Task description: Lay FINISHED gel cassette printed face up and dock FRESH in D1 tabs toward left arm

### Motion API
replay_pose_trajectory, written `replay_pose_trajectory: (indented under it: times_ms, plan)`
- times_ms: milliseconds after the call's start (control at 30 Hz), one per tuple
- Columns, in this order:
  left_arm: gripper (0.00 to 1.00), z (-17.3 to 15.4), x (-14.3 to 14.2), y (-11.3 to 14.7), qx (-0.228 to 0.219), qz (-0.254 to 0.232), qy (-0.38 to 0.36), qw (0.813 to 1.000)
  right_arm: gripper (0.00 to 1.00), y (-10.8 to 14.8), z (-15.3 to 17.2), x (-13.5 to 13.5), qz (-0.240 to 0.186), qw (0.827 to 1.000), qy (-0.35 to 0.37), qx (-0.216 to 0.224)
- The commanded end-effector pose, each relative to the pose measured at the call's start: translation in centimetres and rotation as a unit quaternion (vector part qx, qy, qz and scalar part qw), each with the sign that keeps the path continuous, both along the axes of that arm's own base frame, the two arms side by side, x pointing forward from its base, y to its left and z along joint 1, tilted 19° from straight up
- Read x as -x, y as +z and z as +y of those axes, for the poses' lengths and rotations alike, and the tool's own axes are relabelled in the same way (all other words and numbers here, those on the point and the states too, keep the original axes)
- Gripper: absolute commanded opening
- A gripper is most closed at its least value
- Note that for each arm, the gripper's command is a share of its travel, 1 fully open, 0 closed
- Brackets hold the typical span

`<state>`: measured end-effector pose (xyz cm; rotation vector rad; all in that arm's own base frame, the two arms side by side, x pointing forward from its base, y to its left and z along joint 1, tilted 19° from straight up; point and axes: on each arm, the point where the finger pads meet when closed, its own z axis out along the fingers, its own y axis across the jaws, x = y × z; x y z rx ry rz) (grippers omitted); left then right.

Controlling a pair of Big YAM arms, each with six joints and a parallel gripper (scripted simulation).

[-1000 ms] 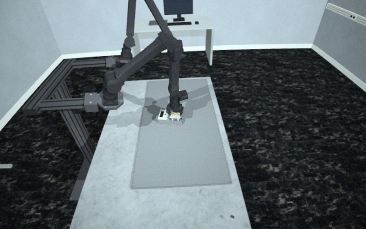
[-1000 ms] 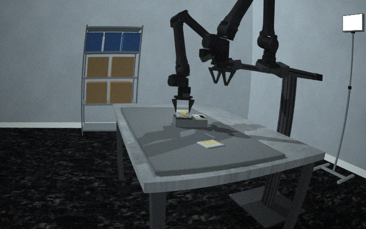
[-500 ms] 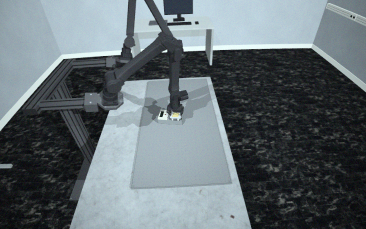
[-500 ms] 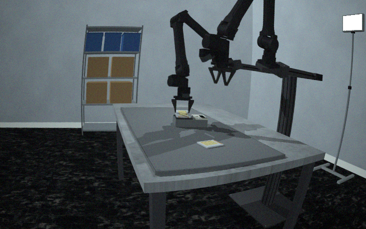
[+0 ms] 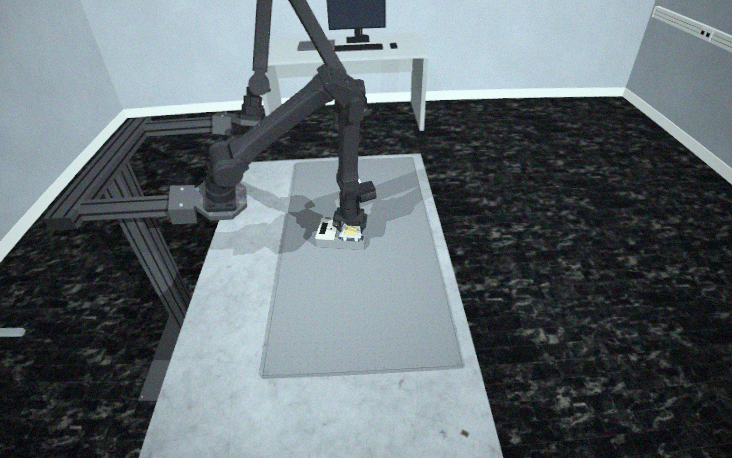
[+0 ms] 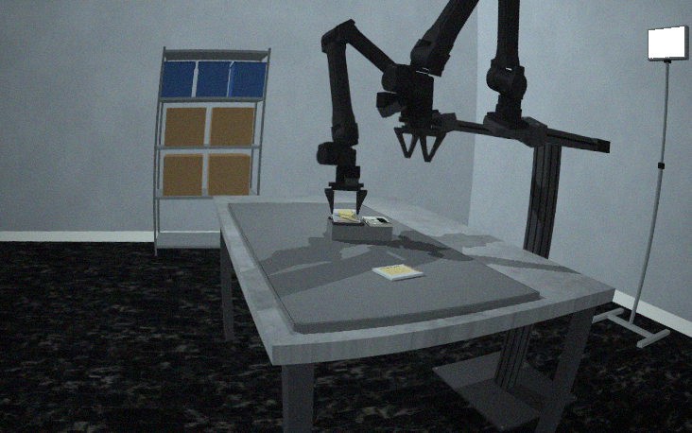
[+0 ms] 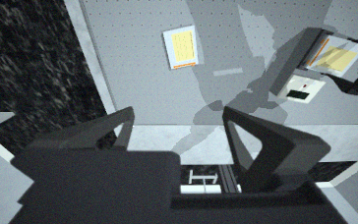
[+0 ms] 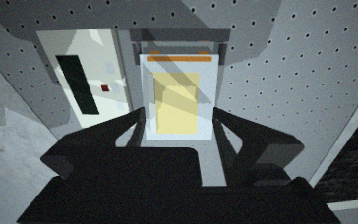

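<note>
Risk one: you have the held cassette point(image 5: 350, 232) point(image 6: 344, 215) point(image 7: 339, 59) point(image 8: 177, 98) at the dock's point(image 5: 340, 244) point(image 6: 359, 233) point(image 7: 307, 93) point(image 8: 93, 41) bay, seemingly a little high. If its tabs catch in the slots or the hooks bind, a pull or push may drag or twist the loose dock. Risk two: a finger brushing a comb may knock it out; you cannot confirm a comb here. The printed names are unreadable, so check which cassette this is.

Pose: your right gripper point(image 5: 349, 218) point(image 6: 345, 212) point(image 7: 339, 58) point(image 8: 179, 111) points straight down, clamped on that cassette's left and right edges. Your left gripper point(image 6: 418, 158) point(image 7: 178, 111) hangs high, spread and unloaded. The loose cassette point(image 6: 398, 271) point(image 7: 183, 46) lies flat on the mat point(image 5: 361, 313) point(image 6: 326, 301) point(image 7: 143, 84) point(image 8: 295, 98), near side in the exterior view, print up.
</note>
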<state>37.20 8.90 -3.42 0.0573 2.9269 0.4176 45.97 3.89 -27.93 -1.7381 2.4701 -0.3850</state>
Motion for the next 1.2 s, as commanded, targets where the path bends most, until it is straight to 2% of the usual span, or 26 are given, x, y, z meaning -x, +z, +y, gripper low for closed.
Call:
replay_pose_trajectory:
  times_ms: [0,433,467,633,1167]
  plan:
    - [1.00,-0.5,-0.1,0.7,-0.001,-0.005,-0.003,1.000,0.00,-0.6,-0.4,-0.3,-0.001,1.000,0.000,0.000]
    - [1.00,-0.5,-0.1,0.7,-0.001,-0.005,-0.003,1.000,0.00,0.3,0.1,-0.3,-0.003,1.000,0.001,-0.001]
    - [0.00,-0.9,-0.4,0.5,0.001,-0.012,0.012,1.000,0.00,0.3,0.1,-0.3,-0.003,1.000,0.001,-0.001]
    - [0.00,-2.8,-1.5,-0.7,0.012,-0.053,0.084,0.995,0.00,0.3,0.1,-0.3,-0.003,1.000,0.001,-0.001]
    - [0.00,-8.1,-3.7,-4.6,0.038,-0.113,0.180,0.976,0.00,0.3,0.1,-0.3,-0.003,1.000,0.001,-0.001]
